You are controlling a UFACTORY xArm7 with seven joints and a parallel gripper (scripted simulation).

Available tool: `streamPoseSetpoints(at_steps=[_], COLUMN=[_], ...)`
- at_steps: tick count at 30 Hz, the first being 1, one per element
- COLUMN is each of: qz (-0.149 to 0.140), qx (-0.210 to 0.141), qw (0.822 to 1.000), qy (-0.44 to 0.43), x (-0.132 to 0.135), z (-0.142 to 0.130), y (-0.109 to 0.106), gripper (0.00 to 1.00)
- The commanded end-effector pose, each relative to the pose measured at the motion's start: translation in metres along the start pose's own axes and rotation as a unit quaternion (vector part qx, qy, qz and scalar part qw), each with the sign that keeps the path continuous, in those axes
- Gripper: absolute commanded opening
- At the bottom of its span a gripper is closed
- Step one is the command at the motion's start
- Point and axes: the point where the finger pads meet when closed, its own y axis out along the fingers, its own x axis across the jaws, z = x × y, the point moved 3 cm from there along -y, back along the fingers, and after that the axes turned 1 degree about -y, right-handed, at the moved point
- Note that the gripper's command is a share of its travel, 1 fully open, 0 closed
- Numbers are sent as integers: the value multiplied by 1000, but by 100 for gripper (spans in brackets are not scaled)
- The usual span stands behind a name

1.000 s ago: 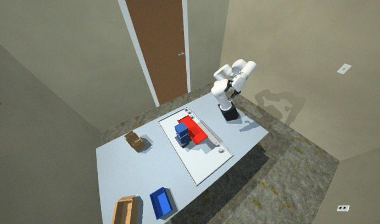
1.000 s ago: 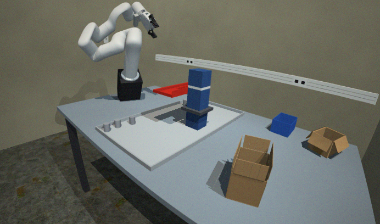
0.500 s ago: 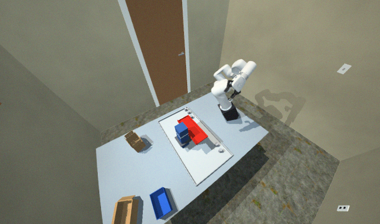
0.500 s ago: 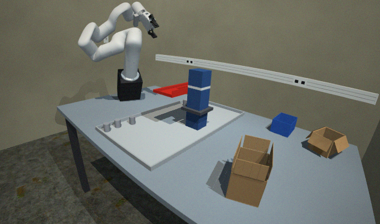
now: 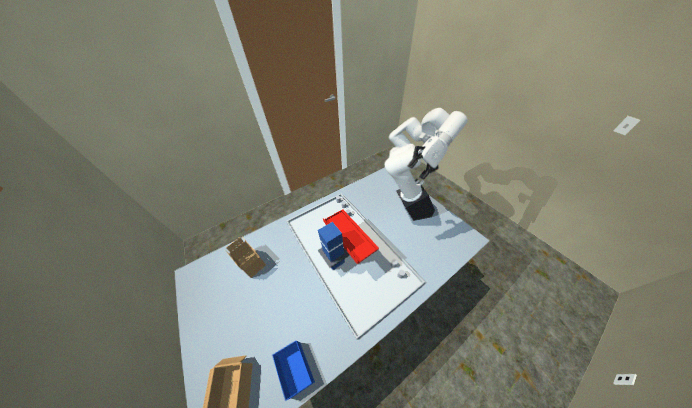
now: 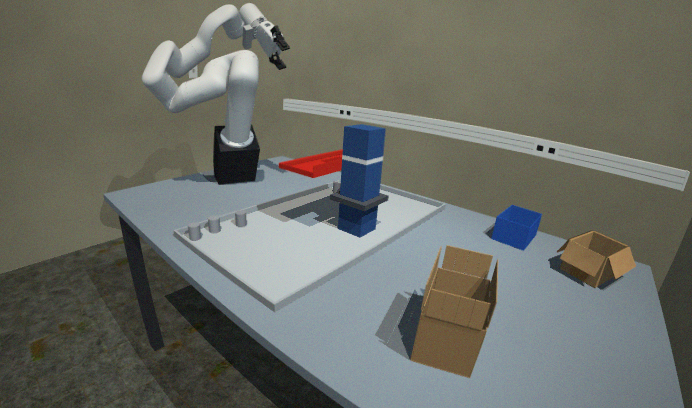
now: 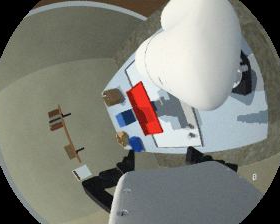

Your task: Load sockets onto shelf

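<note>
The red shelf sticks out from the blue post, near the height of the white band; the post hides part of it in the exterior view. No socket shows on it. Three grey sockets stand near one end of the white tray. Two more sockets stand near its other end. My gripper is open and empty, high above the table beside the arm's base.
A dark collar surrounds the post below the shelf. A tall cardboard box, a blue bin and another open cardboard box stand on the table beyond the tray.
</note>
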Motion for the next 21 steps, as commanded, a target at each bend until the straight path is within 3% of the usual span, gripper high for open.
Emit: streamPoseSetpoints(at_steps=[1,16,21], qz=[0,-1,-13], qx=[-1,0,16], qw=[1000,1000,1000], qy=[0,0,2], x=[0,-1,-22], z=[0,0,-5], y=[-1,0,16], gripper=[100,100,100])
